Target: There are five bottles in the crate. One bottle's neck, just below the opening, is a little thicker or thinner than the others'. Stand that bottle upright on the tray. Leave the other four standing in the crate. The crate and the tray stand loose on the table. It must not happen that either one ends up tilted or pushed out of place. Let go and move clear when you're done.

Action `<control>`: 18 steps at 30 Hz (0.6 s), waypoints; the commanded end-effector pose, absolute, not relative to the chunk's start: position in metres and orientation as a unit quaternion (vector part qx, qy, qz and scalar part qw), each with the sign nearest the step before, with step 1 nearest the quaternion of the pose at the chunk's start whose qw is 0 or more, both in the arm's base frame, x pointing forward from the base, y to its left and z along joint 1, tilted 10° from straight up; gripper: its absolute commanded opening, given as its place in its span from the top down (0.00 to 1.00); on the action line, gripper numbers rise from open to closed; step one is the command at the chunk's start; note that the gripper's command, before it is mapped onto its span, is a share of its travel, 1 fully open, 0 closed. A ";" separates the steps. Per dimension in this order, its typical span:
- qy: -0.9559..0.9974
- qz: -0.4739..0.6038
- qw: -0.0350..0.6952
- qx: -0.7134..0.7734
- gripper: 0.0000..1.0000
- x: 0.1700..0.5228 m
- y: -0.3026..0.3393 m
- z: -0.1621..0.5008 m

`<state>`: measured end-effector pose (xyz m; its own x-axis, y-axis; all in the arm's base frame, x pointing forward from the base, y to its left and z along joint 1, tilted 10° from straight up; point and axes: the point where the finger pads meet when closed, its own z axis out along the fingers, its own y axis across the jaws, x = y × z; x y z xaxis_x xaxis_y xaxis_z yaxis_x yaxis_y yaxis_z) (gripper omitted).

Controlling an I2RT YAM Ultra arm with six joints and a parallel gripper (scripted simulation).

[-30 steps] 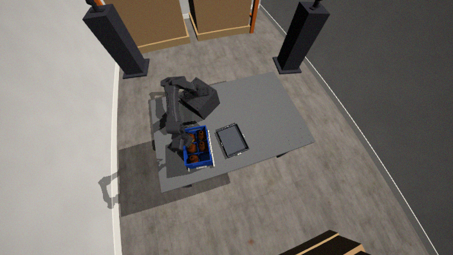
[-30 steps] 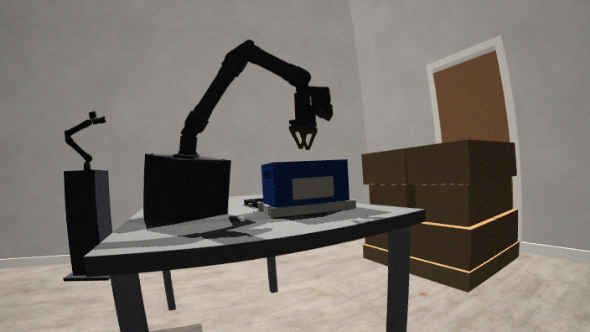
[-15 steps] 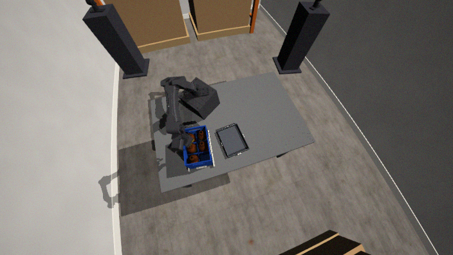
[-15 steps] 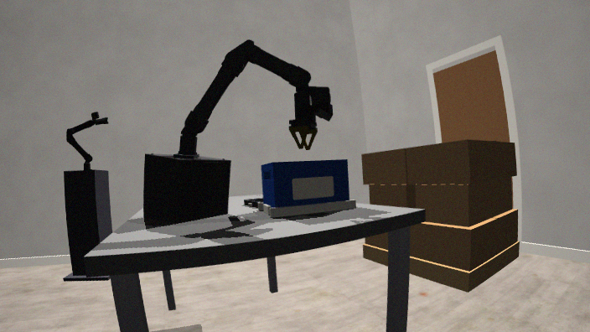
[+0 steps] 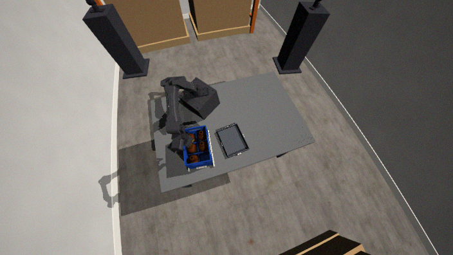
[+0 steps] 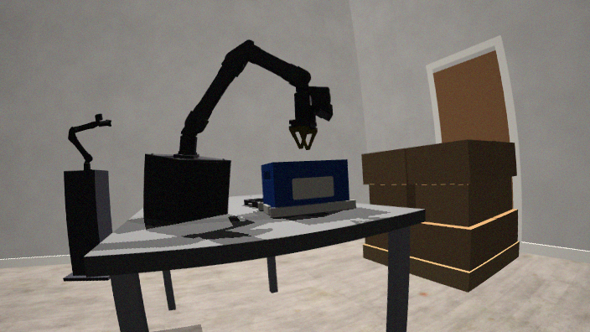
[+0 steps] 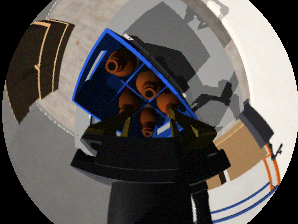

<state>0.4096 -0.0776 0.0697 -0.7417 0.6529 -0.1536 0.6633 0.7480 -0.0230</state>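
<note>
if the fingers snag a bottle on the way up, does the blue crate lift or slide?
Sliding looks more likely than lifting. The blue plastic crate rests loose on the grey table, so a sideways snag would probably shift it. The orange bottles fill most cells, which likely adds weight. The gripper hangs open above it, touching nothing.
</note>
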 end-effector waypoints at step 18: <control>0.933 -0.037 0.074 0.349 0.39 0.413 -0.079 0.056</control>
<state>0.4106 -0.0777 0.0618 -0.7432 0.6512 -0.1536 0.6616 0.7495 -0.0234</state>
